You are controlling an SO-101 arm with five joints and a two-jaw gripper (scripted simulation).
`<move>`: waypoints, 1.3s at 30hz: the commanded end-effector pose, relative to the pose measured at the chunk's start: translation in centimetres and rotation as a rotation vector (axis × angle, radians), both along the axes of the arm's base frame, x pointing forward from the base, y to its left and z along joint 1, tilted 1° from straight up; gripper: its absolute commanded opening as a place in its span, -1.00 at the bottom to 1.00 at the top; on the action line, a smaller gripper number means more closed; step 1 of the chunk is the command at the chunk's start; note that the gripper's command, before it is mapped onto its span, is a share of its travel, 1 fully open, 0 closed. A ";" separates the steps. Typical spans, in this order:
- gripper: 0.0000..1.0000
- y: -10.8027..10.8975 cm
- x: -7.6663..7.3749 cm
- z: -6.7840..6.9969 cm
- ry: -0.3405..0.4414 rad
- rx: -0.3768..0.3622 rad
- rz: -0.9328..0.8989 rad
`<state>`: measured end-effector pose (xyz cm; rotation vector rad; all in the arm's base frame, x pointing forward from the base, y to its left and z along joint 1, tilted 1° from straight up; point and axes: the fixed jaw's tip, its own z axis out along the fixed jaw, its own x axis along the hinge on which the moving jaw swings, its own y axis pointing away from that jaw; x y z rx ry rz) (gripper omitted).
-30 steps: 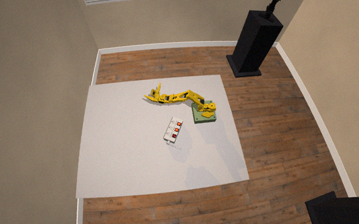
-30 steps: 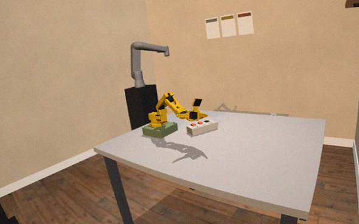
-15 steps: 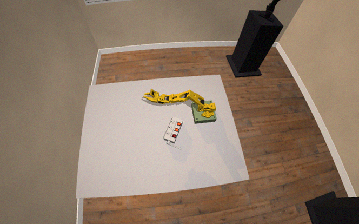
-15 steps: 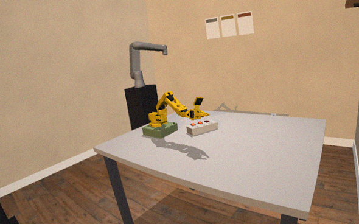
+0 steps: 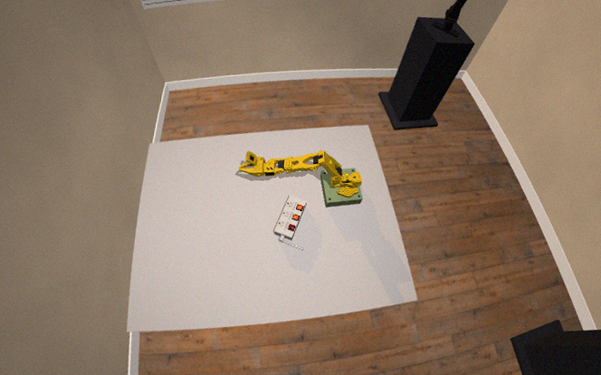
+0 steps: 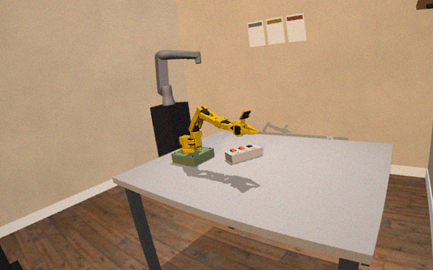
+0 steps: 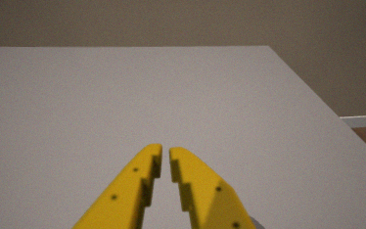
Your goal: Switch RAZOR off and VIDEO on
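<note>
A white power strip [image 5: 290, 217] lies right way up on the grey table, with three rocker switches in a row. The two nearer the arm's base glow bright orange-red; the third, at the cord end, looks darker. The labels are too small to read. It also shows in the exterior view [image 6: 244, 153]. My yellow gripper [image 5: 242, 167] is shut and empty, stretched out low over the table, well to the side of the strip and pointing away from it. In the wrist view the two fingers nearly touch, with only bare table ahead.
The arm's green base [image 5: 341, 191] sits beside the strip. A black pedestal [image 5: 428, 72] stands on the floor beyond the table. A grey arm on a black stand [image 6: 169, 104] is behind the table.
</note>
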<state>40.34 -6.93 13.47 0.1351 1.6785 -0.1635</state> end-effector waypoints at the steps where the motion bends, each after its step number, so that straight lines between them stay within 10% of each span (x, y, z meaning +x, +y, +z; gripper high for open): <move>1: -1.00 1.5 -0.6 0.2 0.096 0.079 0.024; 17: -1.00 8.6 -6.9 1.3 0.520 0.398 0.064; 39: -1.00 11.8 -16.0 2.1 0.869 0.553 -0.020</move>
